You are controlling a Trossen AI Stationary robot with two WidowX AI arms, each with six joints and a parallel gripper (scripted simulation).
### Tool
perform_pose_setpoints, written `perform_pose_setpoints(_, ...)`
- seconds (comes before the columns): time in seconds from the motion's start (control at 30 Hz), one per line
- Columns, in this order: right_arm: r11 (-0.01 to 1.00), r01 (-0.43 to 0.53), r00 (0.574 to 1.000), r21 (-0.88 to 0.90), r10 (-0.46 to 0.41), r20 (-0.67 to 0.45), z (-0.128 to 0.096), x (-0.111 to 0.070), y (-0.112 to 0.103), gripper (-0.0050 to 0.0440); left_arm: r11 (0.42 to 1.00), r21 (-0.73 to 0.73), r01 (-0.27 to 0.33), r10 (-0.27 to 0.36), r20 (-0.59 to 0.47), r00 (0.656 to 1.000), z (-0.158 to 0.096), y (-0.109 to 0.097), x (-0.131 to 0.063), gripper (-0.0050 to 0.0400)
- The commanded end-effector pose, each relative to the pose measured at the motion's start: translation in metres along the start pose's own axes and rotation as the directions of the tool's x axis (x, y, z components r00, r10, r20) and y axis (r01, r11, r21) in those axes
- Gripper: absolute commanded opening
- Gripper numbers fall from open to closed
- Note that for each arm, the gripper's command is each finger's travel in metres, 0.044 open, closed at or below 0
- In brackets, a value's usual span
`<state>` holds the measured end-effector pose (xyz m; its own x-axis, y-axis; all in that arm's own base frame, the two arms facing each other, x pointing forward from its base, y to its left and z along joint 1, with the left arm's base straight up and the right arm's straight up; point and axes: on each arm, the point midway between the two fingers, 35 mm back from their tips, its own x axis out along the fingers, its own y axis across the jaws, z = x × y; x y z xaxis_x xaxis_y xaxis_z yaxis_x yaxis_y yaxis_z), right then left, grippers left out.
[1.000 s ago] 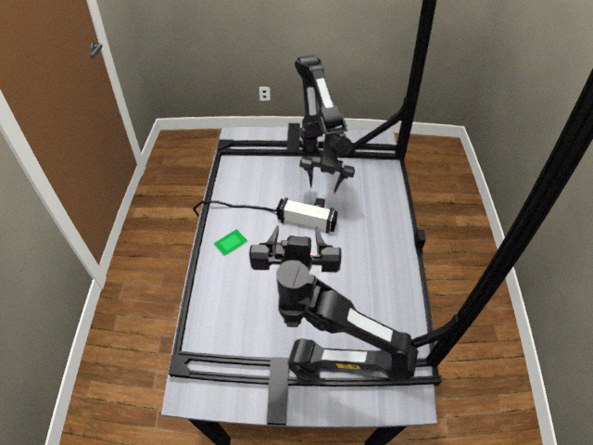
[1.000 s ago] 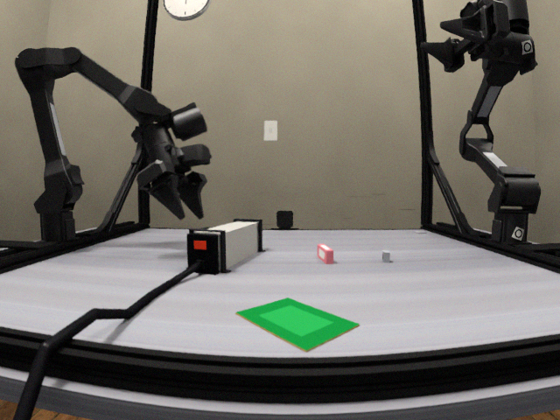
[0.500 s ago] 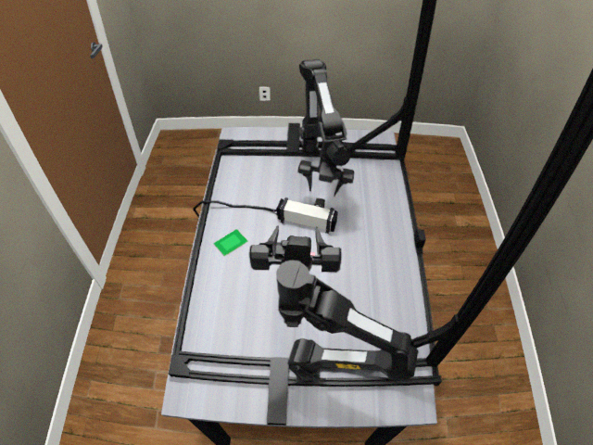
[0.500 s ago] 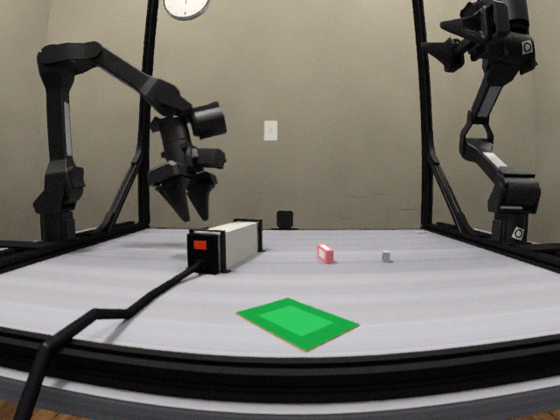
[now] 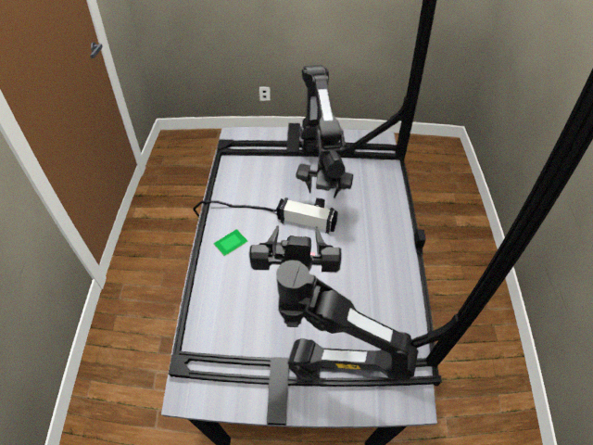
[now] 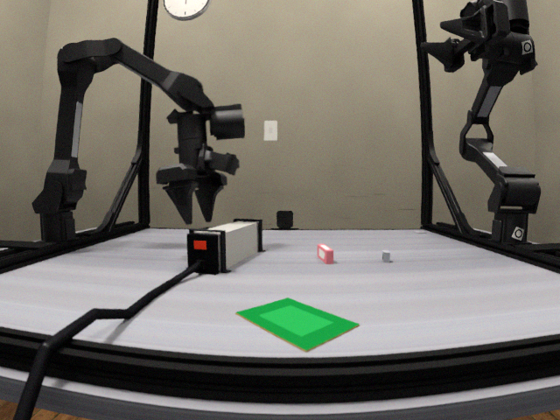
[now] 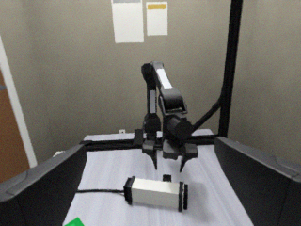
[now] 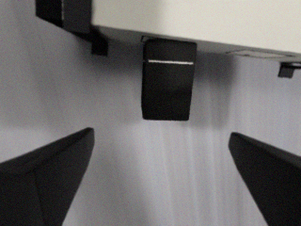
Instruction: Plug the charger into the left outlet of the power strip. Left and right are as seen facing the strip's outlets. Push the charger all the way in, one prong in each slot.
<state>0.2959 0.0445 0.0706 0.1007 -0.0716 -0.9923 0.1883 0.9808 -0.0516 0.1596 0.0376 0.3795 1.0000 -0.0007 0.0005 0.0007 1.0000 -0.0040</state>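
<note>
Across the top of the right wrist view, the white power strip has the black charger against its outlet side, left of a visible outlet; how deep its prongs sit cannot be told. Lower in that view, the right gripper has its fingers spread, holding nothing, and the left gripper's are wide apart too. Yellow lettering at the lower middle of the top view is too blurred to read.
</note>
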Motion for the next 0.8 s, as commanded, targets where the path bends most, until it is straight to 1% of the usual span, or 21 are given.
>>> perform_pose_setpoints(0.0,1.000,-0.018,0.999,0.015,0.019,-0.040,0.0098,-0.0051,0.0011,0.0400,1.000,0.005,0.000,0.000,0.001,1.000,0.0025,-0.0005,-0.0001,0.0400)
perform_pose_setpoints(0.17,0.999,-0.030,0.993,0.036,0.034,-0.115,0.0137,-0.0034,0.0003,0.0400,1.000,0.005,0.000,0.000,0.001,1.000,0.0025,-0.0005,-0.0001,0.0400)
perform_pose_setpoints(0.23,0.999,-0.030,0.993,0.036,0.034,-0.115,0.0137,-0.0034,0.0003,0.0400,1.000,0.005,0.000,0.000,0.001,1.000,0.0025,-0.0005,-0.0001,0.0400)
perform_pose_setpoints(0.43,0.998,-0.041,0.983,0.058,0.050,-0.176,0.0170,-0.0021,-0.0007,0.0400,1.000,0.005,0.000,0.000,0.001,1.000,0.0025,-0.0005,-0.0001,0.0400)
perform_pose_setpoints(0.77,0.997,-0.041,0.981,0.063,0.052,-0.187,0.0156,-0.0033,-0.0012,0.0400,1.000,0.005,0.000,0.000,0.001,1.000,0.0025,-0.0005,-0.0001,0.0400)
